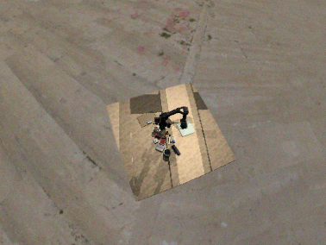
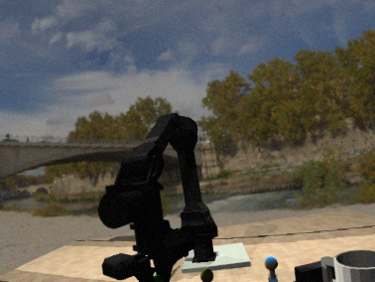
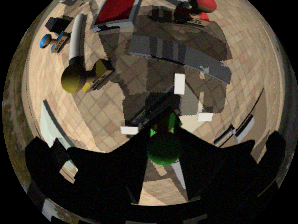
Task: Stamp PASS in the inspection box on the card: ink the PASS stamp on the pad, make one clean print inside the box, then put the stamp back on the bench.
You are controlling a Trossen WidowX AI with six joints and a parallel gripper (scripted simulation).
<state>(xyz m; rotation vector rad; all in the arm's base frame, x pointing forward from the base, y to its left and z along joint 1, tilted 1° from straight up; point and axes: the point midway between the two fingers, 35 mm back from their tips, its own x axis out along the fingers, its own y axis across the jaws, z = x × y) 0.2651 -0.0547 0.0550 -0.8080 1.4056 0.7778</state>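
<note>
My gripper (image 3: 161, 129) (image 2: 203, 252) (image 1: 184, 124) is shut on the green-knobbed stamp (image 3: 164, 149), which fills the gap between the dark fingers in the wrist view. In the exterior and top views the gripper points straight down over the pale green card (image 2: 234, 256) (image 1: 189, 130), very low at its surface. The stamp's face and the box on the card are hidden under the gripper. The red ink pad (image 3: 119, 6) lies farther off, at the top of the wrist view.
A yellow-knobbed stamp (image 3: 79, 78) (image 2: 206, 274), a blue-knobbed one (image 3: 48, 42) (image 2: 271, 262) and a red-knobbed one (image 3: 200, 4) stand nearby. A grey cup (image 2: 358, 265) and a dark box (image 2: 308, 272) sit at the front right. Small clutter (image 1: 164, 142) lies beside the arm's base.
</note>
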